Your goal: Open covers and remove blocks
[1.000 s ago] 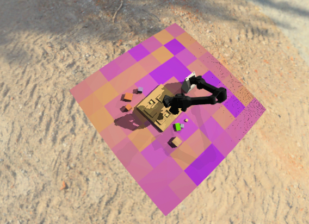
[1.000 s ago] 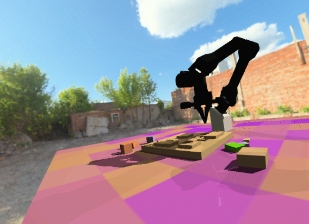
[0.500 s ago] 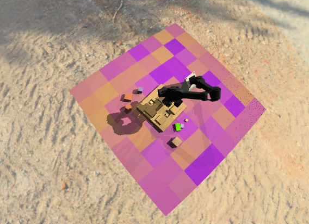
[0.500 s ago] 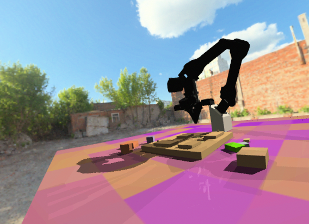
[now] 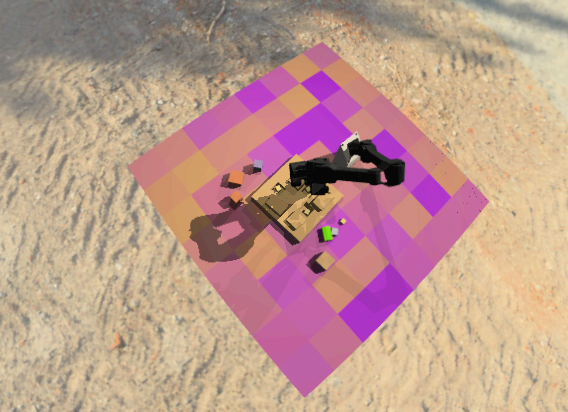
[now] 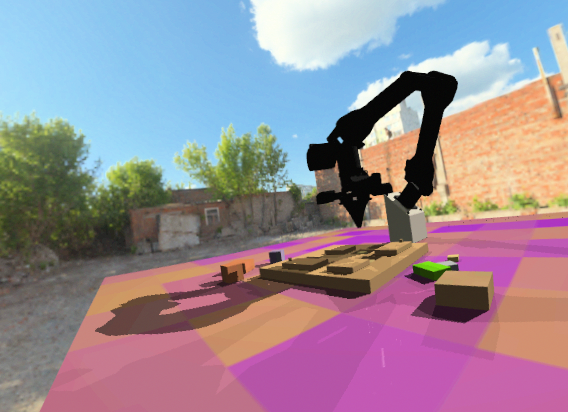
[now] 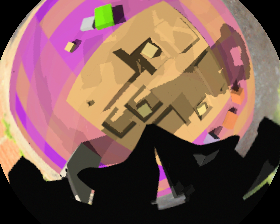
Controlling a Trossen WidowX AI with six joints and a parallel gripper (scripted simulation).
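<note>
The tan puzzle board [image 5: 290, 161] [image 6: 395, 275] [image 7: 88, 85] lies flat, with raised tan cover plates [image 6: 305, 263]. Small square tan pieces [image 7: 150, 49] stand up from it; I cannot tell knobs from blocks, or which wells are open. My gripper [image 6: 359, 226] [image 7: 149, 127] is shut and empty, fingertips pointing down above the board. A green block [image 5: 326, 233] [image 6: 430, 270] [image 7: 104, 16], a light grey block [image 5: 335, 232] [image 7: 87, 23] and a small tan block [image 5: 342, 221] [image 6: 453, 257] [image 7: 69, 46] rest on the table at one side. The arm and its shadow hide part of the board.
A larger tan block [image 5: 325, 260] [image 6: 465, 288] stands farther out beyond the green one. Two orange blocks [image 5: 236, 178] [image 6: 232, 272] [image 7: 230, 119] and a blue-grey block [image 5: 258, 165] [image 6: 275, 256] lie at the board's opposite side. The arm's pale base [image 6: 417, 225] stands behind the board.
</note>
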